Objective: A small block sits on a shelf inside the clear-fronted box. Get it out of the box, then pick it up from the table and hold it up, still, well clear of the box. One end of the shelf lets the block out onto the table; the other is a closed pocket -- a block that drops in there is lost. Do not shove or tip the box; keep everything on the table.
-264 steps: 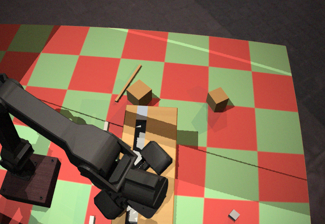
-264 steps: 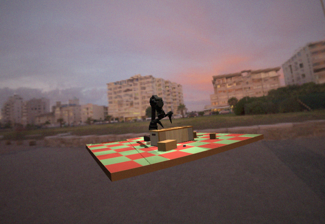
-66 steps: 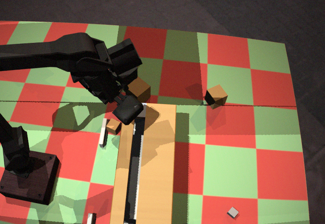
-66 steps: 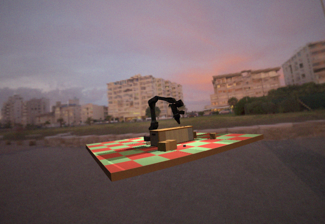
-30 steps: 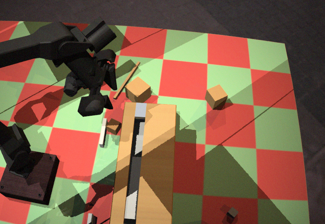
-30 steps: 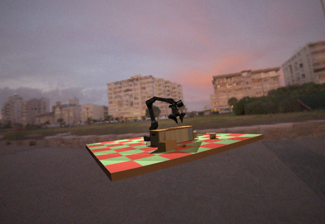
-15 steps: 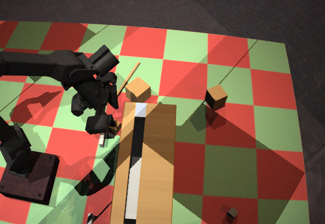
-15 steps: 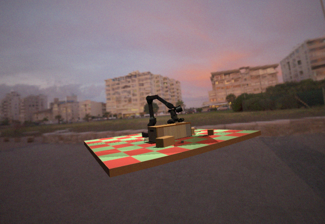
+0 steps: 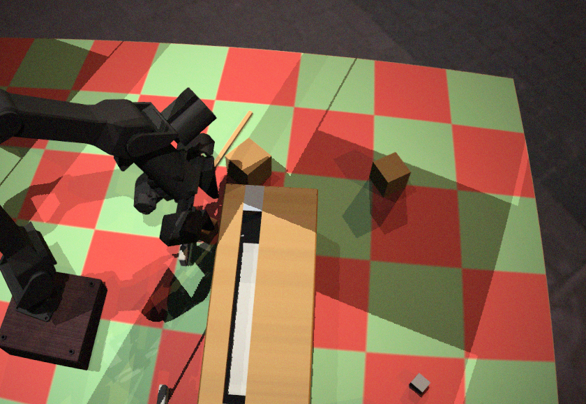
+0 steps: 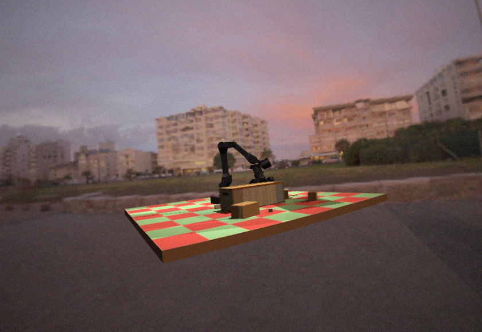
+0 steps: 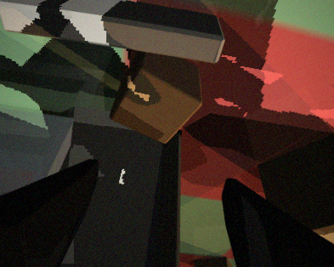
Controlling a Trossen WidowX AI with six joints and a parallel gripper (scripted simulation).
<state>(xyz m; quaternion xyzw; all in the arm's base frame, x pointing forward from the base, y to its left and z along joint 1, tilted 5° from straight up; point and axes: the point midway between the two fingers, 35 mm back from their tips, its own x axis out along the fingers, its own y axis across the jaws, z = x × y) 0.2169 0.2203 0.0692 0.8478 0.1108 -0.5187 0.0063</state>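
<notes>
The long wooden box has a slot along its top. Its dark wall shows in the wrist view. A small brown block lies on the table just outside the clear front, near the box's far end, between the box and a white-grey bar. I see no block inside the box, though much of the inside is dark. My gripper is open and empty, above the box's front edge near that end. The small block is beyond the fingertips and partly hidden by the gripper in the top view.
A larger wooden block stands off the box's far end, with a thin stick beside it. Another wooden block and a small grey cube lie behind the box. A big wooden block stands near the other end.
</notes>
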